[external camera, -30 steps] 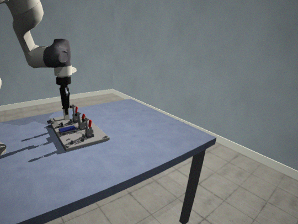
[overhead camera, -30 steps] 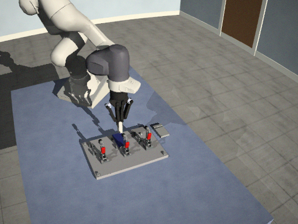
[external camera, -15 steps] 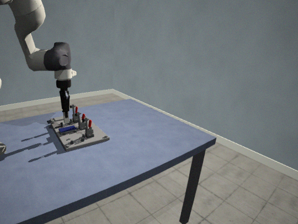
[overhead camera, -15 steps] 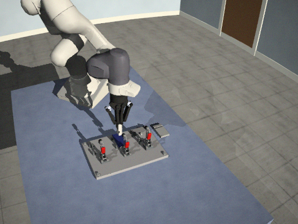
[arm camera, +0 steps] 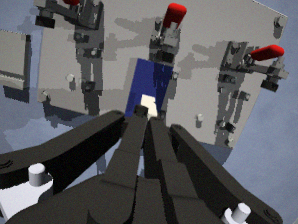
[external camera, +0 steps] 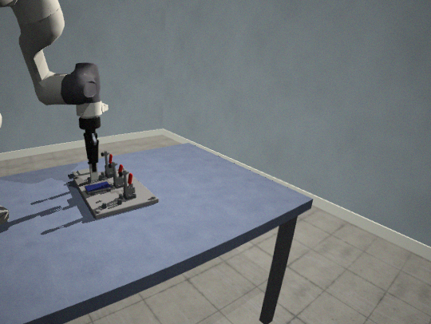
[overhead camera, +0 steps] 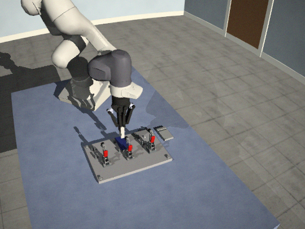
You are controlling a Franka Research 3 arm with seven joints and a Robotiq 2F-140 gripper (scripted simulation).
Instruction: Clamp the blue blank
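Hand (overhead camera: pixel 122 128) (external camera: pixel 94 169) (arm camera: pixel 145 106) pressed together, nothing in it, at the blue block (overhead camera: pixel 121 143) (external camera: pixel 98 187) (arm camera: pixel 147 82) in the middle nest; block looks stiff, smallish-heavy, maybe slick, so grip long sides, clear of 6 o'clock clamp (overhead camera: pixel 129 152) (external camera: pixel 119 175) (arm camera: pixel 167 40) in top view.

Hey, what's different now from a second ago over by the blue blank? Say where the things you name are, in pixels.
The gripper (overhead camera: pixel 122 132) (external camera: pixel 94 176) (arm camera: pixel 145 106) has moved down a little toward the blank (overhead camera: pixel 121 143) (external camera: pixel 97 187) (arm camera: pixel 150 75), its fingers shut with nothing between them. Nothing was taken hold of or let go. The blank, the finished part (overhead camera: pixel 166 134) (arm camera: pixel 12 55) and the red clamp handles (overhead camera: pixel 130 148) (external camera: pixel 120 168) (arm camera: pixel 175 15) show no visible change.
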